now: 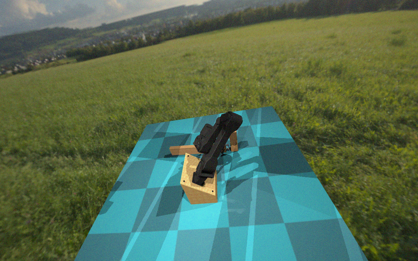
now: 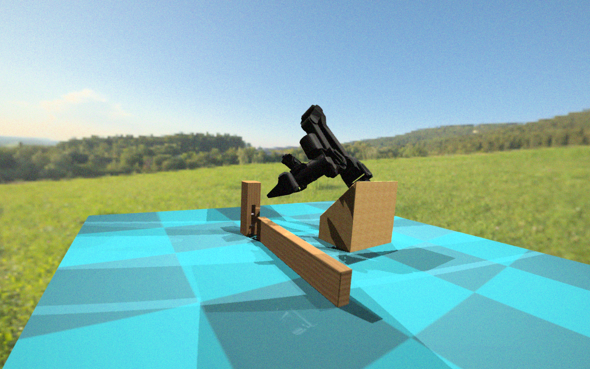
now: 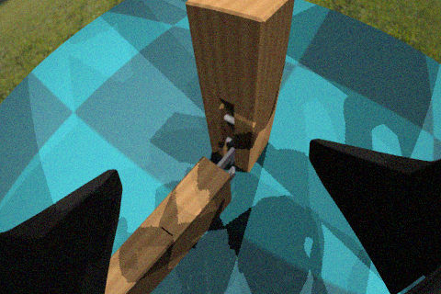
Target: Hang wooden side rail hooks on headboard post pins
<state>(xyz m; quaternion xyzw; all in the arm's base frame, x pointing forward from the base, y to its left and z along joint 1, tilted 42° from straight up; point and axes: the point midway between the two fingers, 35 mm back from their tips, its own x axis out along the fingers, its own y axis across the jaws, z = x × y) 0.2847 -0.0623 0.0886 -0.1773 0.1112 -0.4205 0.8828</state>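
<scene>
The upright wooden headboard post [image 2: 250, 204] [image 1: 233, 140] [image 3: 242, 50] stands on the turquoise table [image 2: 118, 275]. The wooden side rail [image 2: 306, 259] [image 1: 180, 149] [image 3: 175, 223] runs from the post toward the table's front, its far end resting on the table. Its steel hooks [image 3: 228, 154] reach into the post's slot; whether they sit on the pins is not clear. My gripper [image 2: 275, 191] [image 3: 217, 164] is open and empty. It hangs in the air above the rail's hook end, pointing down at the post and touching nothing.
A wooden wedge block [image 2: 365, 215] [image 1: 200, 191] carries the arm's base, close beside the rail. The table's edges drop off to grass on all sides.
</scene>
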